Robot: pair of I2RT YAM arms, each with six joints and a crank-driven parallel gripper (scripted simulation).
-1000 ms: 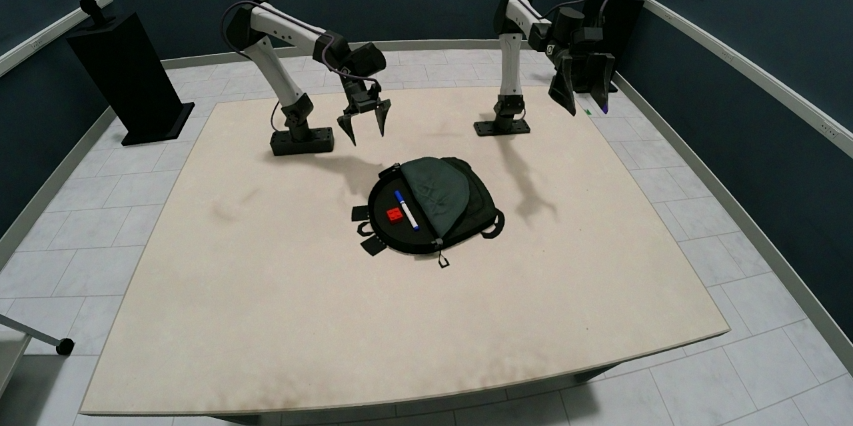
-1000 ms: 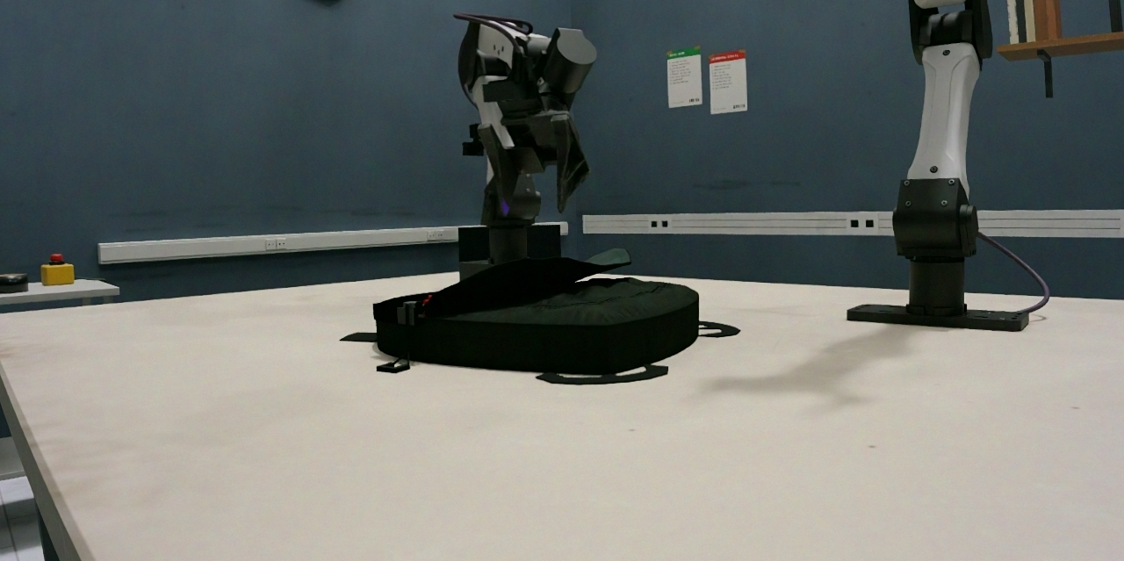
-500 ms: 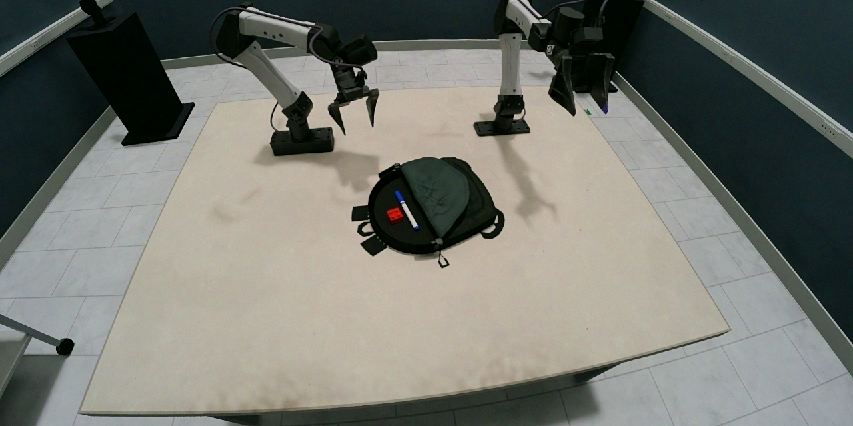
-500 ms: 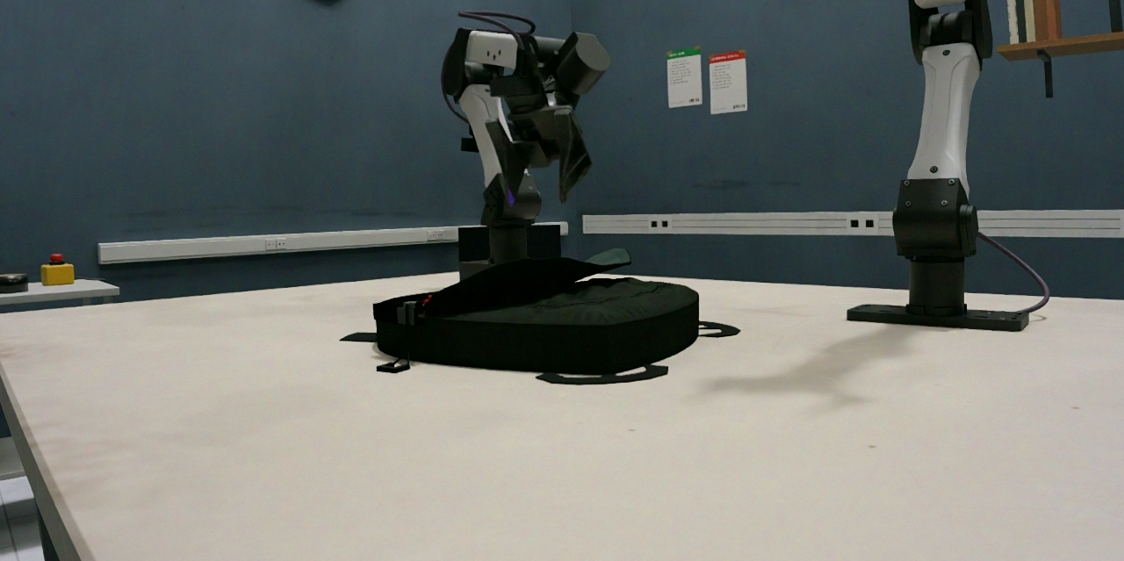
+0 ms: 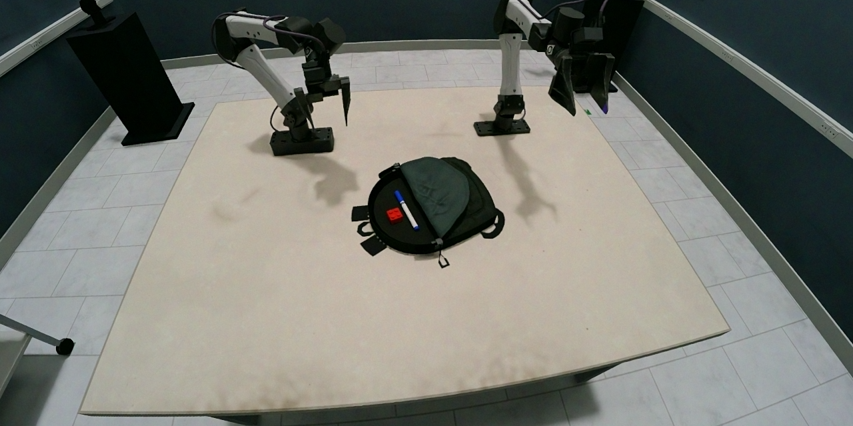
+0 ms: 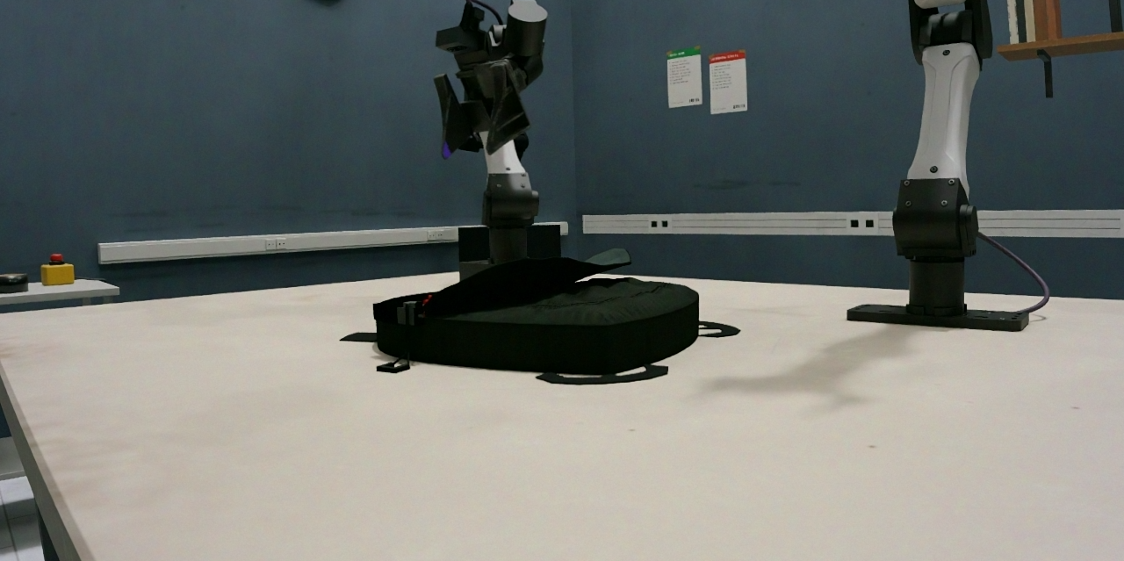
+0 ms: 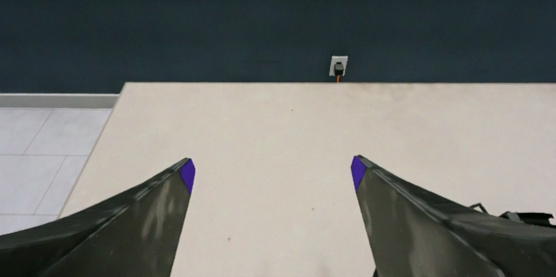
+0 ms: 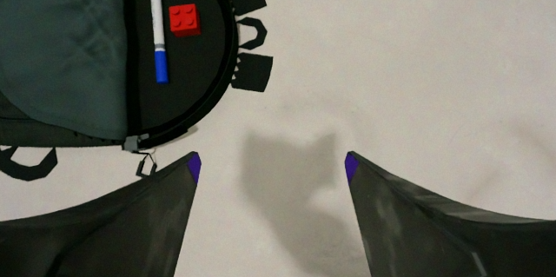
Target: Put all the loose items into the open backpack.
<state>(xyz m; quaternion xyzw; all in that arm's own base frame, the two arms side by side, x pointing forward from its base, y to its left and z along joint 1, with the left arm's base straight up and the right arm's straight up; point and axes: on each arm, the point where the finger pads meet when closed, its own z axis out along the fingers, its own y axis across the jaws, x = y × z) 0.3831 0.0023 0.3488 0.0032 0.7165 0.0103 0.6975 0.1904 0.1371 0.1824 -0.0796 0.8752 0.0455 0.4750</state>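
Observation:
The dark backpack [image 5: 482, 209] [image 6: 510, 345] lies open on the table, its grey-green flap [image 5: 441, 191] [image 8: 65, 51] folded back over its body. Inside the opening lie a white marker with blue ends [image 5: 406, 209] [image 8: 158, 25] and, beside it, a red block [image 5: 394, 215] [image 8: 184, 20]. My right gripper [image 5: 329, 125] [image 6: 469, 154] [image 8: 273, 155] is open and empty, raised above the table on its own arm's side of the backpack. My left gripper [image 5: 590, 111] [image 7: 273, 161] is open and empty, held high to the other side, away from the backpack; the exterior view does not show its fingers.
The table [image 5: 268, 328] [image 6: 707, 463] carries both arm bases, the right one [image 5: 302, 141] and the left one [image 5: 502, 127], behind the backpack in the top view. Straps and a zip pull [image 5: 446, 260] [image 8: 147, 166] stick out around the backpack. A black pedestal [image 5: 128, 83] stands off the table.

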